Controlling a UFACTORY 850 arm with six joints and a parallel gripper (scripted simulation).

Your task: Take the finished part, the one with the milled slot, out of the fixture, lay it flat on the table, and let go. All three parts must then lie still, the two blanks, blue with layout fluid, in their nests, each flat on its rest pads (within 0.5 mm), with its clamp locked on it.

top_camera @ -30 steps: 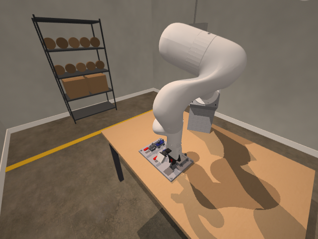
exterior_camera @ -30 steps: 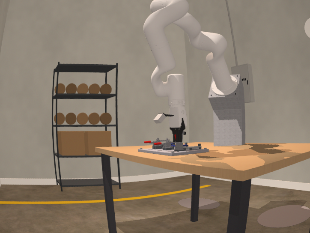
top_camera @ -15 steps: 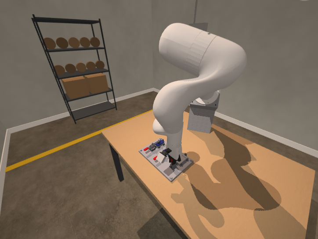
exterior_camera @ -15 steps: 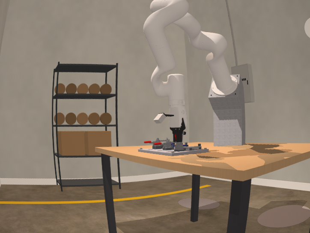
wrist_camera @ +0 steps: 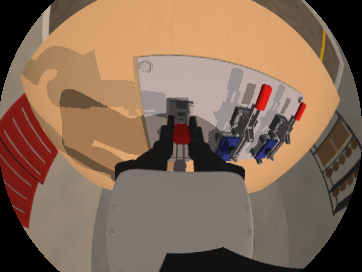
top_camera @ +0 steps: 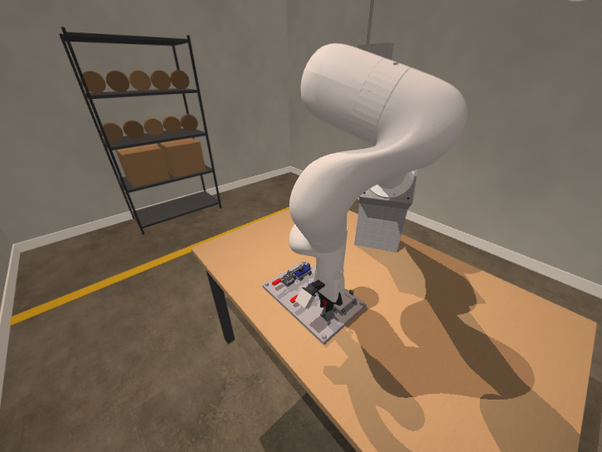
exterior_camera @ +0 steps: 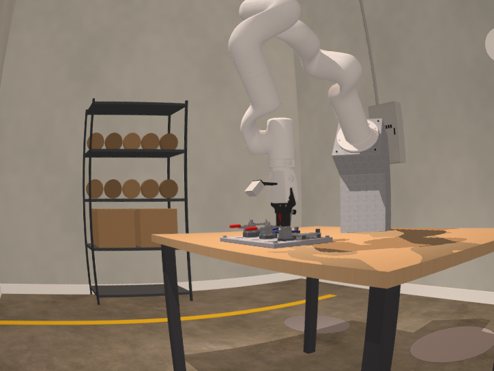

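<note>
- Top view: the arm [top_camera: 340, 194] reaches down over the fixture [top_camera: 335, 331], a grey plate near the table's [top_camera: 437, 388] left edge. The gripper [top_camera: 327, 305] sits low over the plate's middle. A blue blank [top_camera: 303, 268] lies at the plate's far end, with red clamp handles [top_camera: 276, 282] beside it. The slotted part cannot be made out here. A shelf [top_camera: 140, 130] stands against the wall.
- Exterior view: the gripper [exterior_camera: 282, 220] points straight down, its black fingers [exterior_camera: 288, 217] clenched on a red handle [exterior_camera: 280, 217] standing upright above the fixture [exterior_camera: 275, 240]. Two more red handles [exterior_camera: 243, 227] lie low at the left of the plate.
- Wrist view: the fingers close from both sides on the red handle [wrist_camera: 179, 132], with the grey clamp [wrist_camera: 177, 110] just beyond it. Two blue blanks [wrist_camera: 229, 147] sit in nests to the right, each with a clamp arm over it and a red handle [wrist_camera: 264, 95] pointing away. The finished part is hidden; whether it lies under the gripped clamp I cannot tell.
</note>
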